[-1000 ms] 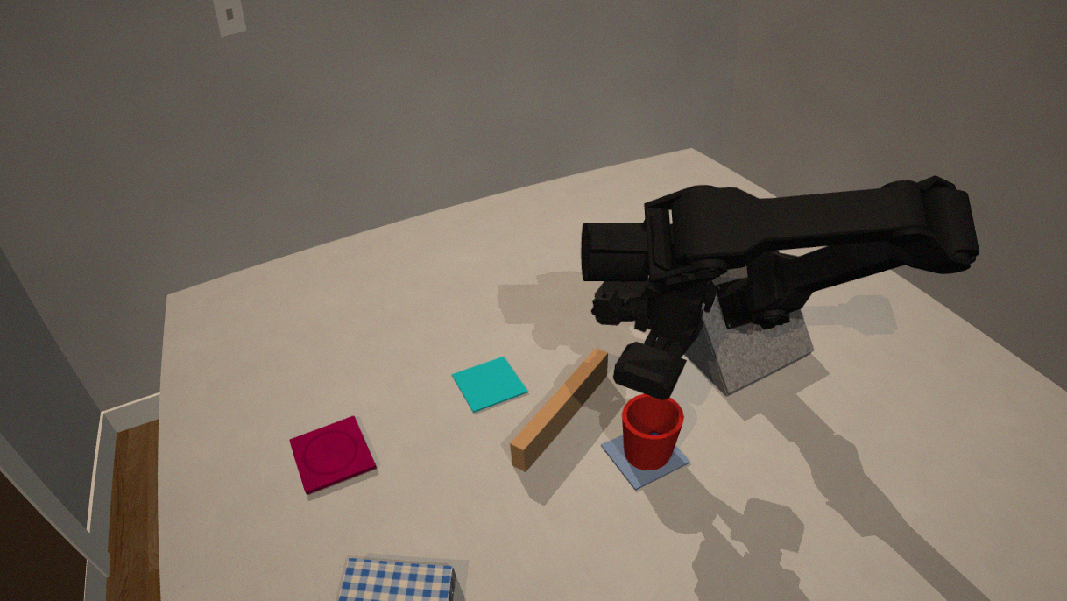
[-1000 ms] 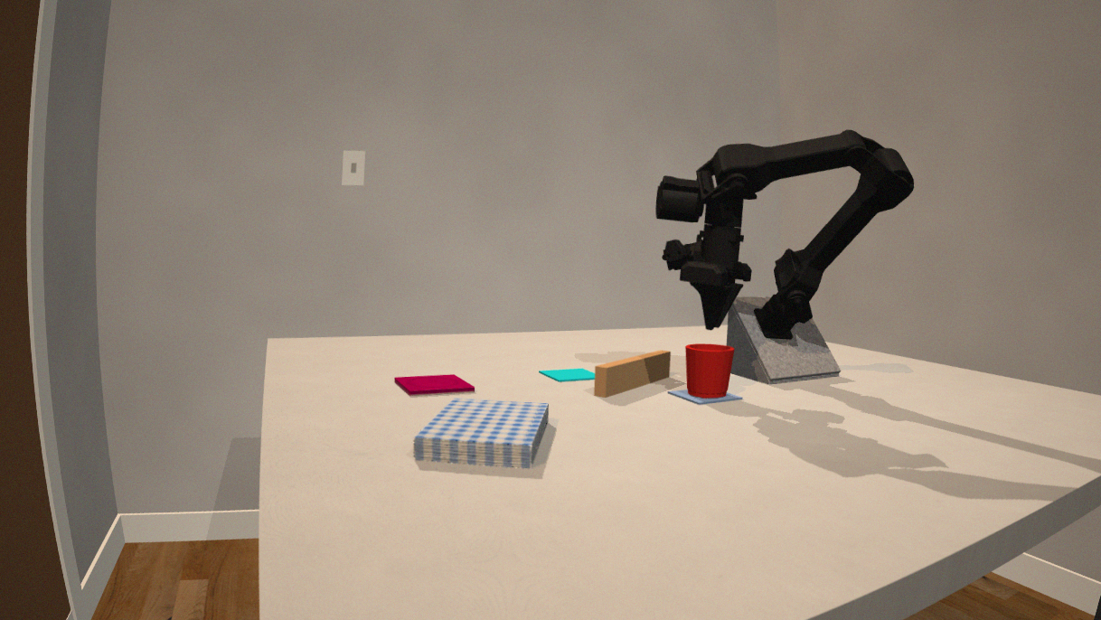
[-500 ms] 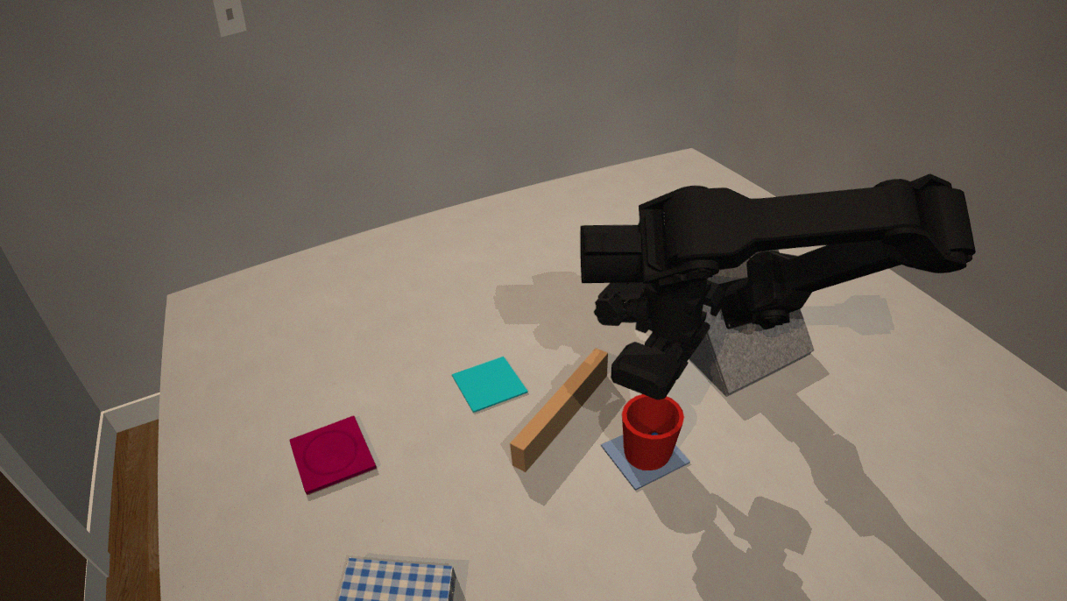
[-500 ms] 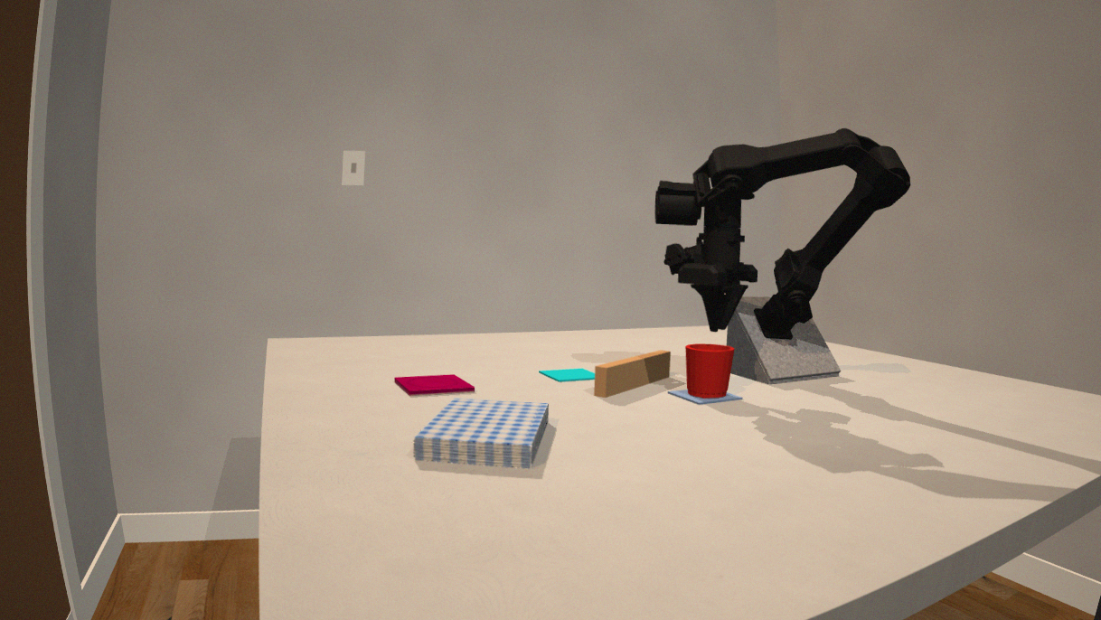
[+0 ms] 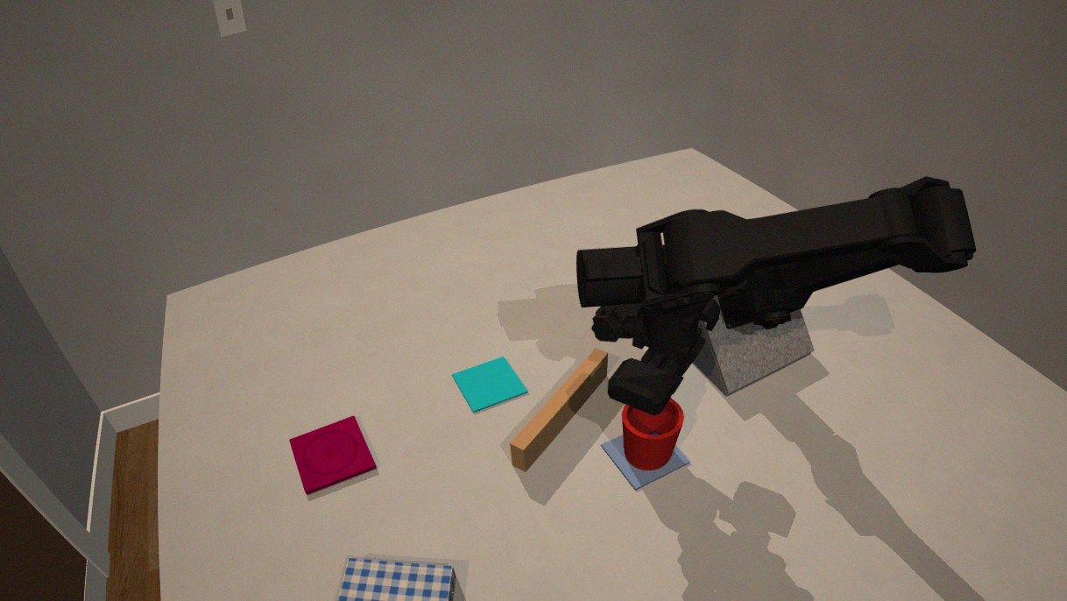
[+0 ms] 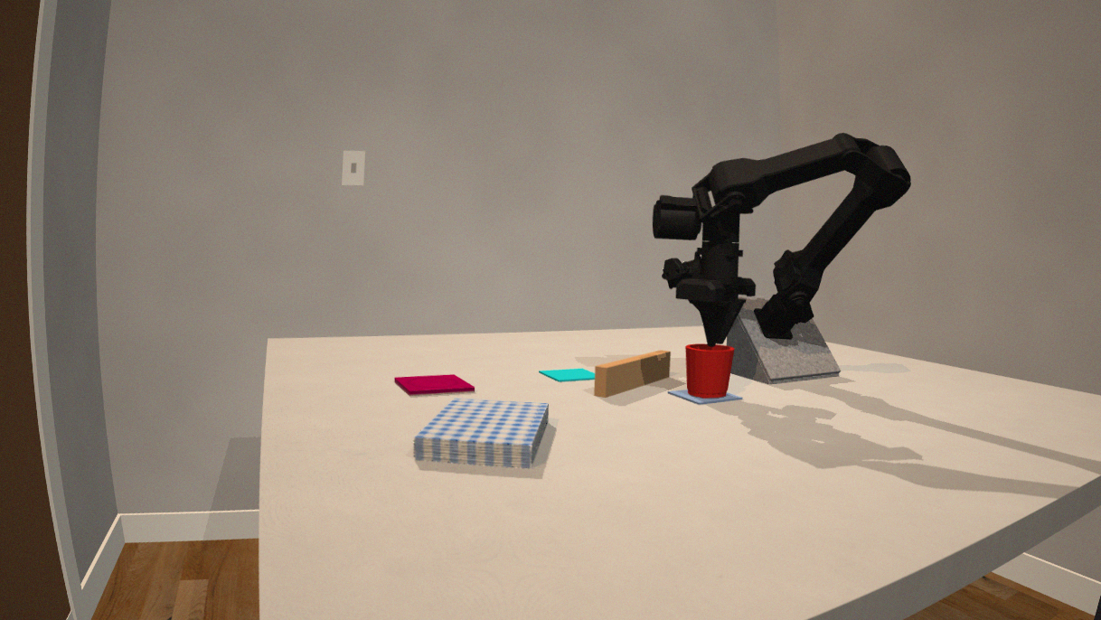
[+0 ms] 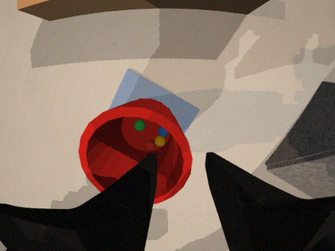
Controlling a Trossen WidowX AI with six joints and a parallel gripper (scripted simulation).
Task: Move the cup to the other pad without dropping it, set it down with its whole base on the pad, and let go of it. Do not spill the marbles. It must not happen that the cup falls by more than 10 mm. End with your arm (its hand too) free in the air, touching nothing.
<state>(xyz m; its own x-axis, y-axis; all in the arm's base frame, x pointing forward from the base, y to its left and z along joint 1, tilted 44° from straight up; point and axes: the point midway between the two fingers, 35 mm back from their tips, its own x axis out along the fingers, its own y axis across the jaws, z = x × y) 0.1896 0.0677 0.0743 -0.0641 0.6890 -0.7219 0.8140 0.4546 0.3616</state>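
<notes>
Gripper [image 7: 178, 161] partly parted, straddling the red cup's [image 7: 100, 154] rim, gripping nothing.
One cup stands on the blue pad [image 5: 632, 473], holding three visible marbles [image 7: 140, 125]; one magenta pad [image 5: 331, 453] lies well apart.

Legible text, labels, brands, numbers, signs: none in any view. The only mark near a sign is a plain raised ring on the magenta pad [image 5: 332, 453], which lies well away from the end effector, past the wooden block [image 5: 558, 409]; the ring carries no lettering or number.
</notes>
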